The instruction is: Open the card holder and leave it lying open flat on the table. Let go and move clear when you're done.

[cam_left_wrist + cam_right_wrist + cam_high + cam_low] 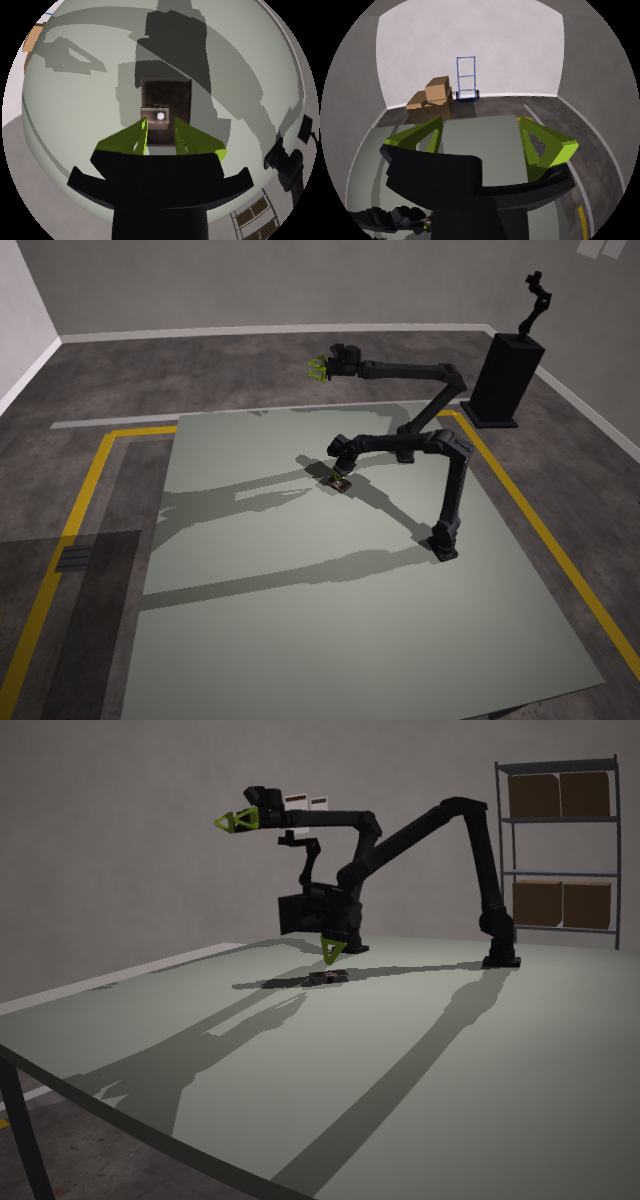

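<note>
The card holder (pixel 343 486) (pixel 338 977) (pixel 167 91) is a small dark brown rectangle lying on the table, with its cover closed. A lighter brown strap (pixel 148 115) with a round silver snap (pixel 160 116) reaches over its left edge in the left wrist view. My left gripper (pixel 339 478) (pixel 329 963) (pixel 161 120) points down just above the holder, fingers part-way open with nothing held between them. The strap and snap show between and beyond its fingertips. My right gripper (pixel 309 369) (pixel 225 820) (pixel 481 121) is wide open and empty, high up and far from the holder.
The pale green table (pixel 310 643) (pixel 439 1081) carries both arm bases. The right arm reaches out level above its far part in the top view. A dark pedestal (pixel 504 379) with a small arm stands off the table. A shelf (pixel 560 819) with boxes stands behind.
</note>
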`<state>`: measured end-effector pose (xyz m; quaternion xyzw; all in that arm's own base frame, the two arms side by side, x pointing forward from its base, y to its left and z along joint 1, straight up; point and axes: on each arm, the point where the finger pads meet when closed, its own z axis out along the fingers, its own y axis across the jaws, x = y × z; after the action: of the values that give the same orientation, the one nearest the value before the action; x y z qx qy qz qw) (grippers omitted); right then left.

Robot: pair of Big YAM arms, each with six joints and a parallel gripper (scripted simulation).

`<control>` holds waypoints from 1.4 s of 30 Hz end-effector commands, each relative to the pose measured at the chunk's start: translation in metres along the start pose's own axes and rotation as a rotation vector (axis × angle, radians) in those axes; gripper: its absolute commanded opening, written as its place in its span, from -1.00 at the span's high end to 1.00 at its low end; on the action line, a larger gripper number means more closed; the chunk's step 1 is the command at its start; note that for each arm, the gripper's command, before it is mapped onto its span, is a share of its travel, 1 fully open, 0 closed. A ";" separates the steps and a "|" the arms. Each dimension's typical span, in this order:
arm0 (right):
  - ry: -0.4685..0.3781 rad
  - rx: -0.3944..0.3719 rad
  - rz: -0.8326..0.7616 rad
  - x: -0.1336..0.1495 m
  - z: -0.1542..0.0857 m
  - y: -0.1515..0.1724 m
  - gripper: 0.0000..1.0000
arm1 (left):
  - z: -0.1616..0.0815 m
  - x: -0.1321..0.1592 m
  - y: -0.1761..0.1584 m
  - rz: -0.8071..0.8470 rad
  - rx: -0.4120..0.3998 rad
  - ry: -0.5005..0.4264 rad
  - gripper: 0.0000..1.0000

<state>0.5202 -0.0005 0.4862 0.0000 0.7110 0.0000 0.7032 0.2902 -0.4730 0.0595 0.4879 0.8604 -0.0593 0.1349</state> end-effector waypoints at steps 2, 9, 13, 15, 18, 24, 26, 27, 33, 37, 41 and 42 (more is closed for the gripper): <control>-0.040 0.000 0.000 -0.023 -0.001 0.000 -1.00 | 0.015 0.001 -0.004 0.015 0.003 0.005 0.33; -0.040 0.000 0.000 -0.023 -0.001 0.000 -1.00 | 0.017 0.003 -0.004 0.015 0.003 0.010 0.33; -0.040 0.000 0.000 -0.023 -0.001 0.000 -1.00 | 0.016 -0.006 -0.003 0.014 0.002 -0.013 0.33; -0.040 0.000 0.000 -0.023 -0.001 0.000 -1.00 | 0.021 0.003 -0.003 0.013 0.002 0.003 0.33; -0.040 0.000 0.000 -0.023 -0.001 0.000 -1.00 | 0.023 0.003 -0.002 0.012 0.001 0.001 0.33; -0.040 0.000 0.000 -0.023 -0.001 0.000 -1.00 | 0.026 0.000 0.001 0.007 -0.001 -0.005 0.33; -0.040 0.000 0.000 -0.023 -0.001 0.000 -1.00 | 0.025 -0.002 0.001 0.007 -0.001 -0.010 0.33; -0.040 0.000 0.000 -0.023 -0.001 0.000 -1.00 | 0.025 -0.002 0.001 0.007 -0.001 -0.010 0.33; -0.040 0.000 0.000 -0.023 -0.001 0.000 -1.00 | 0.031 0.005 0.004 0.001 -0.004 0.000 0.33; -0.040 0.000 0.000 -0.023 -0.001 0.000 -1.00 | 0.034 0.007 0.003 0.003 -0.004 0.001 0.33; -0.040 0.000 0.000 -0.023 -0.001 0.000 -1.00 | 0.037 0.008 0.004 0.001 -0.005 0.001 0.33; -0.040 0.000 0.000 -0.023 -0.001 0.000 -1.00 | 0.036 0.006 0.004 0.001 -0.005 -0.001 0.33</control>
<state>0.5202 -0.0005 0.4862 0.0000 0.7110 0.0000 0.7032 0.2912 -0.4732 0.0336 0.4872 0.8604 -0.0601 0.1366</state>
